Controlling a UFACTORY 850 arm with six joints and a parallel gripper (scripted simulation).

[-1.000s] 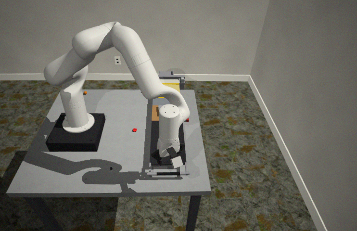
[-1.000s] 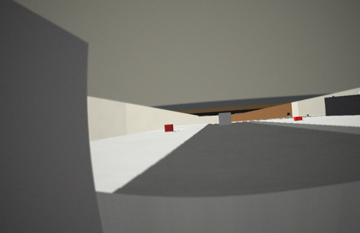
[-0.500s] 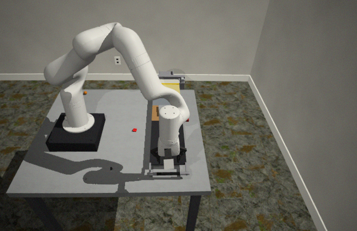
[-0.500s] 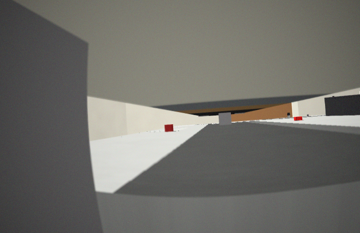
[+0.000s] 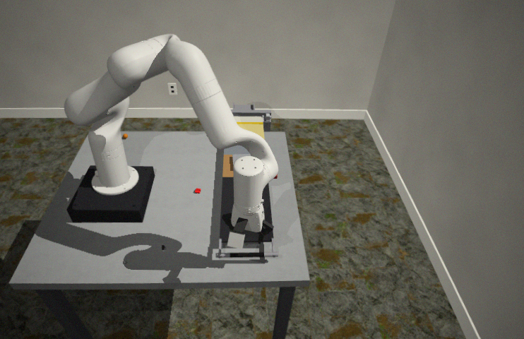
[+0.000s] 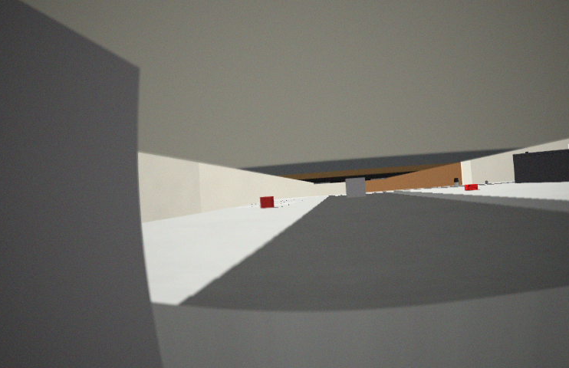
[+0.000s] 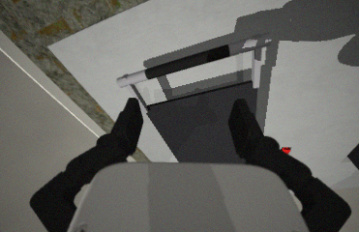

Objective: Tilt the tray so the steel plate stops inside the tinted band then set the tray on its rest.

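Observation:
The tray (image 5: 227,191) (image 7: 201,121) runs along the right side of the table, with a dark near part and an orange part beyond it. Its handle (image 5: 246,254) (image 7: 187,64) is a bar with a dark grip at the near end. My gripper (image 5: 248,232) (image 7: 186,109) is open and empty, above the tray's near end, with the handle ahead of its fingertips in the wrist view. The tinted band (image 5: 252,130) is yellow, at the far end, with one solid line (image 5: 250,123) visible; the arm hides the other. I cannot make out the steel plate; the arm covers part of the orange area.
A red cube (image 5: 275,176) (image 6: 266,202) lies right of the tray. A small red object (image 5: 197,191) (image 6: 470,186) (image 7: 285,150) lies left of it. A small black object (image 5: 163,247) and an orange ball (image 5: 125,136) are farther left. Large close surfaces block much of the exterior view.

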